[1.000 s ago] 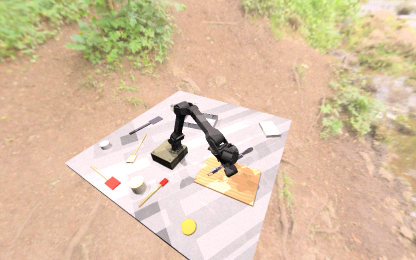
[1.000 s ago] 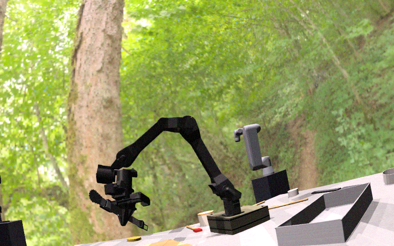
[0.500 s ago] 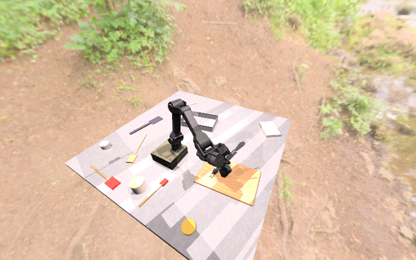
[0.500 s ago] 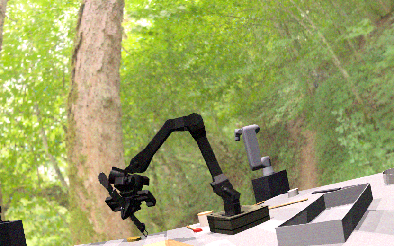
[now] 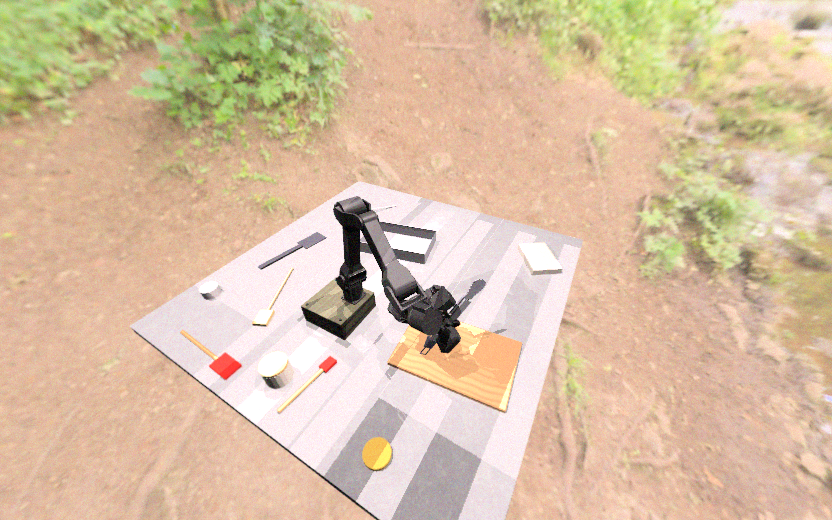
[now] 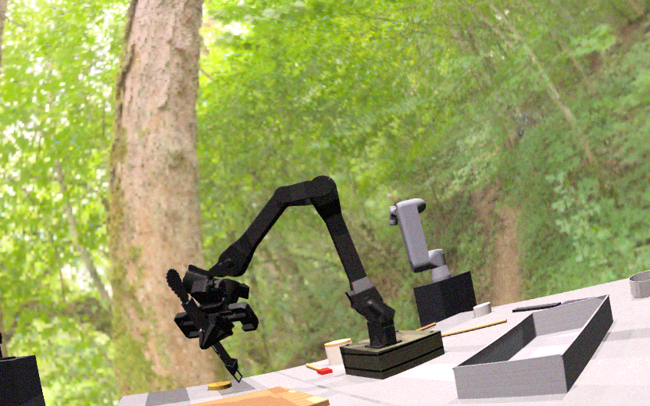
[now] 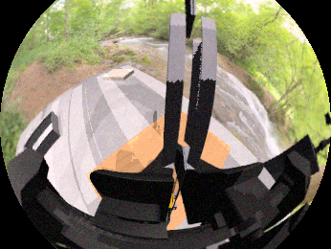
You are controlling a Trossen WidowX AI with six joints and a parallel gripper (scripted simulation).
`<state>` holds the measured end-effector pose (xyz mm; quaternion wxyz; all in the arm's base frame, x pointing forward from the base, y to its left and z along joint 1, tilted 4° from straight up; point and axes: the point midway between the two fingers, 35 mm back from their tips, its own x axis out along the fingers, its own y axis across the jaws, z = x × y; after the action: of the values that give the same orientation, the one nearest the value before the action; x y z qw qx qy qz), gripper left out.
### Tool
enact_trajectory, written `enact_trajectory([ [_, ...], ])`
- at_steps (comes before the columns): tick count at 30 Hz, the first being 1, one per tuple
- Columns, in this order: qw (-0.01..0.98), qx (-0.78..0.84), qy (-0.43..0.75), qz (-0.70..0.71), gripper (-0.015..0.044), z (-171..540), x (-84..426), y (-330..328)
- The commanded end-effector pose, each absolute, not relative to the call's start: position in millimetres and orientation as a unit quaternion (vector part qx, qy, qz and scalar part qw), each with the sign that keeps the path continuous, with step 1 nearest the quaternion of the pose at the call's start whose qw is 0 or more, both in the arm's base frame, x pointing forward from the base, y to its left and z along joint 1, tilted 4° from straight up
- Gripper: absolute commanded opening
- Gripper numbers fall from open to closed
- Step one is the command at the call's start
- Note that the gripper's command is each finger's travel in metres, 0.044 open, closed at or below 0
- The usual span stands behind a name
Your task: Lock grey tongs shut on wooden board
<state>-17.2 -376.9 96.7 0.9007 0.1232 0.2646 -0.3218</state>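
There are four long-handled utensils (image 5: 225,366) (image 5: 328,365) (image 5: 263,317) (image 5: 312,239) (image 6: 324,371) (image 6: 474,328) (image 6: 537,307), three round containers (image 5: 274,369) (image 5: 210,290) (image 6: 334,353) (image 6: 481,309) (image 6: 640,286), one yellow disc (image 5: 376,453) (image 6: 219,386), one pale slab (image 5: 539,258) (image 7: 119,74), one tin (image 5: 417,231) (image 6: 512,375) (image 7: 53,122), one board (image 5: 484,383) (image 6: 268,397) (image 7: 215,150), and one pair of tongs (image 5: 475,288) (image 6: 173,282) (image 7: 176,53).

Forest clearing (image 5: 527,141): trees (image 6: 158,191), stream (image 7: 239,96).

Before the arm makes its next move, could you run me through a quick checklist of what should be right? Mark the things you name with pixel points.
1. Tongs (image 5: 473,293) (image 6: 175,286) (image 7: 174,96) gripped by the gripper (image 5: 442,347) (image 6: 207,340) (image 7: 170,147): ok, something is clamped between its fingers.
2. Tongs squeezed together: ok, the two arms run close side by side, a narrow gap between them.
3. Tips pointing up: ok, steeply slanted, with the scalloped tips high and the hinge end low.
4. Hinge lock caught: cannot tell, it is inside the hinge.
5. Tongs lying on the wooden board (image 5: 490,374) (image 6: 268,398) (image 7: 215,148): not ok, they are held above it.
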Motion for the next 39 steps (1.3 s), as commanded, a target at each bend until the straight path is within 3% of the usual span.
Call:
enact_trajectory([
  [1,0.903,0.116,0.261,-0.321,-0.0150,100,-17,-377],
  [26,0.902,0.117,0.263,-0.321,-0.0150,100,-17,-378],
  [39,0.859,0.182,0.368,-0.304,-0.0150,87,-7,-394],
])
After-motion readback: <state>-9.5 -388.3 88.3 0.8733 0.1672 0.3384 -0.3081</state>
